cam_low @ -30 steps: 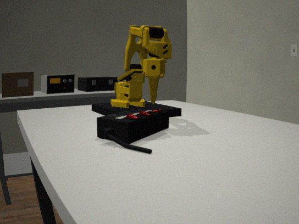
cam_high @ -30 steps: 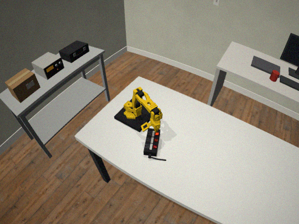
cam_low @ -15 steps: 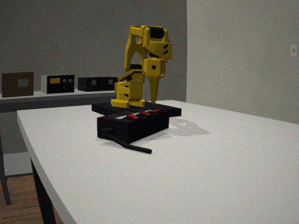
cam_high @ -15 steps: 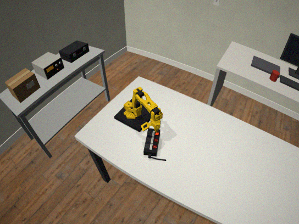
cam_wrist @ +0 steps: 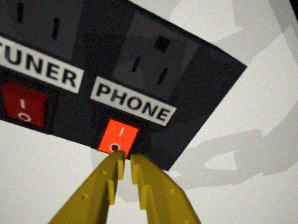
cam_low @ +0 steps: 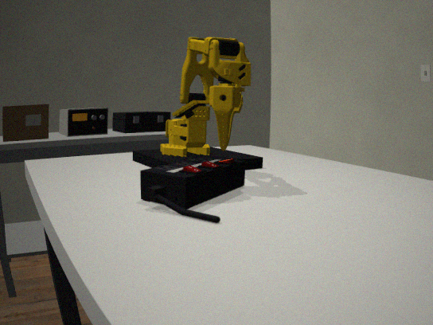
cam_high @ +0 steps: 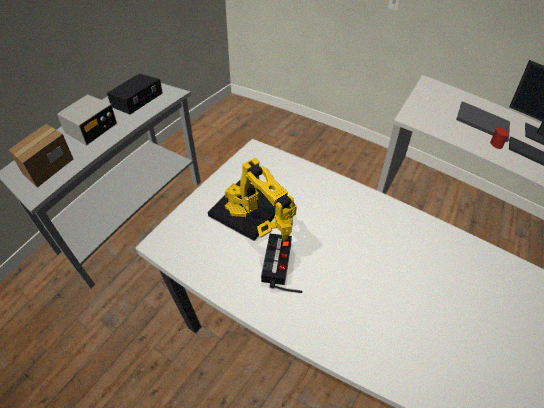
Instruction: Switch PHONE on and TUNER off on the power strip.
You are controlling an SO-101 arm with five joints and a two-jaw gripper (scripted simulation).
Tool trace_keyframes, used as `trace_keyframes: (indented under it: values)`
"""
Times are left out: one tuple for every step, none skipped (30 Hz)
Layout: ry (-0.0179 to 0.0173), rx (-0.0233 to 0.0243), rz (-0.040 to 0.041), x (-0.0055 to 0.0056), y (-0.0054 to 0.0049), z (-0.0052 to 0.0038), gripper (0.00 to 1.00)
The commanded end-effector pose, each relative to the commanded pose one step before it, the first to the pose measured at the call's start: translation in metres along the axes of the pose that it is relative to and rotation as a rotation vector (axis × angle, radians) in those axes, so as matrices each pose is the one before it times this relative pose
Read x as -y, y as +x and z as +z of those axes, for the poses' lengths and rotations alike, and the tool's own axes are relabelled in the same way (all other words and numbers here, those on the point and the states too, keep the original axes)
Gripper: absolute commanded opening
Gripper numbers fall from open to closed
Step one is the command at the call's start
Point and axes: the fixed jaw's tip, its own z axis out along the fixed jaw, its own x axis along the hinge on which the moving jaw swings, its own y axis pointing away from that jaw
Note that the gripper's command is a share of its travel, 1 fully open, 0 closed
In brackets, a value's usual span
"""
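The black power strip (cam_high: 270, 267) (cam_low: 191, 185) (cam_wrist: 210, 75) lies the right way up on the white table (cam_high: 400, 280) (cam_low: 278, 247), just in front of the arm's base. It has three red rocker switches in a row. In the wrist view the PHONE switch (cam_wrist: 118, 136) (cam_high: 286, 243) (cam_low: 226, 161) glows bright orange-red. The TUNER switch (cam_wrist: 25, 105) (cam_high: 283, 255) (cam_low: 209, 164) beside it is a darker red. My gripper (cam_wrist: 125, 161) (cam_high: 286, 236) (cam_low: 224, 148) is shut and empty. It points straight down, with its tips just above the outer edge of the PHONE switch.
The arm stands on a black base plate (cam_high: 225, 216) (cam_low: 247, 159) right behind the strip. A short black cable (cam_high: 289, 289) (cam_low: 187, 210) sticks out of the strip's near end. A side shelf (cam_high: 165, 100) with three boxes stands left, a desk (cam_high: 440, 110) at the right.
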Motion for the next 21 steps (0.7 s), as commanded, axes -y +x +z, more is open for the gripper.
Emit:
trace_keyframes:
  values:
    - [0.00427, 0.00117, 0.02561, 0.00166, 0.00291, -0.000599, 0.00]
    - [0.00000, 0.00000, 0.01000, 0.00025, 0.00026, -0.000099, 0.00]
    - [0.00001, 0.00000, 0.01044, 0.00027, 0.00027, -0.000101, 0.00]
    - [0.00000, 0.00000, 0.01088, 0.00028, 0.00028, -0.000107, 0.00]
    - [0.00001, 0.00000, 0.01132, 0.00030, 0.00028, -0.000110, 0.00]
    - [0.00000, 0.00000, 0.01177, 0.00032, 0.00029, -0.000116, 0.00]
    - [0.00001, 0.00000, 0.01222, 0.00034, 0.00030, -0.000119, 0.00]
    - [0.00000, 0.00000, 0.01267, 0.00035, 0.00030, -0.000124, 0.00]
    - [0.00001, 0.00000, 0.01313, 0.00037, 0.00031, -0.000127, 0.00]
    - [0.00000, 0.00000, 0.00000, 0.00000, 0.00000, 0.000000, 0.00]
    - [0.00000, 0.00000, 0.00000, 0.00000, 0.00000, 0.000000, 0.00]
    - [0.00000, 0.00000, 0.01359, 0.00039, 0.00031, -0.000133, 0.00]
    - [0.00001, 0.00000, 0.01404, 0.00041, 0.00031, -0.000136, 0.00]
    - [0.00000, 0.00000, 0.01450, 0.00043, 0.00032, -0.000142, 0.00]
    - [0.00001, 0.00000, 0.01496, 0.00046, 0.00032, -0.000145, 0.00]
    - [0.00000, 0.00000, 0.01542, 0.00048, 0.00032, -0.000151, 0.00]
    - [0.00001, 0.00001, 0.01589, 0.00050, 0.00032, -0.000154, 0.00]
    - [0.00000, 0.00000, 0.01635, 0.00052, 0.00032, -0.000160, 0.00]
    - [0.00001, 0.00001, 0.01681, 0.00055, 0.00032, -0.000163, 0.00]
    - [0.00000, 0.00000, 0.01727, 0.00057, 0.00032, -0.000169, 0.00]
    - [0.00001, 0.00001, 0.01773, 0.00060, 0.00031, -0.000172, 0.00]
